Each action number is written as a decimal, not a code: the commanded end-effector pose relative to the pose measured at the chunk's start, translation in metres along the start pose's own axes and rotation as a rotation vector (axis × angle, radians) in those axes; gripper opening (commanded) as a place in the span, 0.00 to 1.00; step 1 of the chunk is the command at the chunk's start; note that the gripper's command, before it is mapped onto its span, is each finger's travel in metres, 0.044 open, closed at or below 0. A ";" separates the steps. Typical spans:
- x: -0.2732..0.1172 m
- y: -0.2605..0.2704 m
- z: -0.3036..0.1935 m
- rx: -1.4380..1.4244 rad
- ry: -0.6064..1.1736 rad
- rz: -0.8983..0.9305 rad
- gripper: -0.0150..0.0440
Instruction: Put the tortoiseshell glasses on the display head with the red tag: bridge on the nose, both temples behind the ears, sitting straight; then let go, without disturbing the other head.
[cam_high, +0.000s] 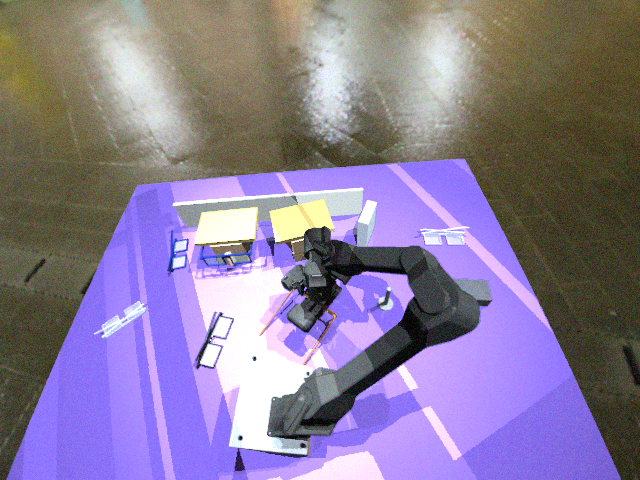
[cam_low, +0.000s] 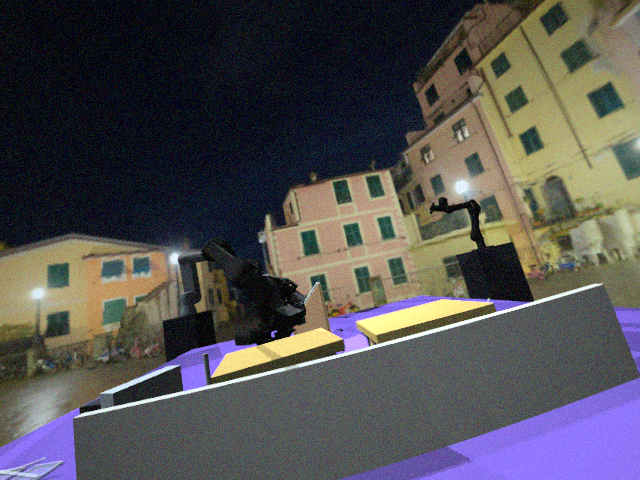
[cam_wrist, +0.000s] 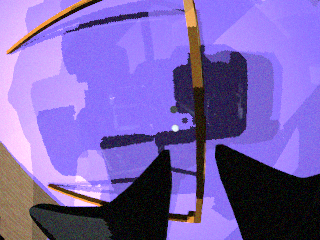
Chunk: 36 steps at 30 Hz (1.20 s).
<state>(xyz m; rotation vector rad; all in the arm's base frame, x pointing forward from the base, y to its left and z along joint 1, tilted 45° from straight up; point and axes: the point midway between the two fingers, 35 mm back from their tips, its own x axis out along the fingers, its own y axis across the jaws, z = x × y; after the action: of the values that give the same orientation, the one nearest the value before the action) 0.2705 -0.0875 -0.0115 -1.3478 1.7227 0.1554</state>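
Observation:
The tortoiseshell glasses (cam_high: 321, 339) (cam_wrist: 196, 65), orange and dark brown, have both temples open, pointing toward the arm's base in the top view. My gripper (cam_wrist: 192, 154) is open, its fingers on either side of the front bar near one hinge in the wrist view; contact is not visible. In the top view the arm hides the fingertips and part of the front. Two display heads stand under yellow tops: the left head's top (cam_high: 227, 225) (cam_low: 423, 317) and the right head's top (cam_high: 289, 224) (cam_low: 279, 351). Blue-framed glasses (cam_high: 224, 255) are at the left head's front. I cannot make out a red tag.
A long grey wall (cam_high: 336, 203) (cam_low: 361, 408) stands behind the heads, and a short wall (cam_high: 366, 223) stands right of them. A small post (cam_high: 387, 297) stands right of the gripper. Black glasses (cam_high: 211, 341), blue glasses (cam_high: 179, 254) and white glasses (cam_high: 122, 319) lie left.

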 end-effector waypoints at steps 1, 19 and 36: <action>0.004 0.002 -0.002 -0.006 0.009 0.001 0.49; 0.001 0.000 0.000 0.000 0.001 0.001 0.25; -0.059 -0.002 0.005 -0.005 -0.004 0.006 0.25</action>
<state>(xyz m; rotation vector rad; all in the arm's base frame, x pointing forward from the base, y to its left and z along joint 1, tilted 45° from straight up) 0.2727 -0.0542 0.0177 -1.3521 1.7290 0.1649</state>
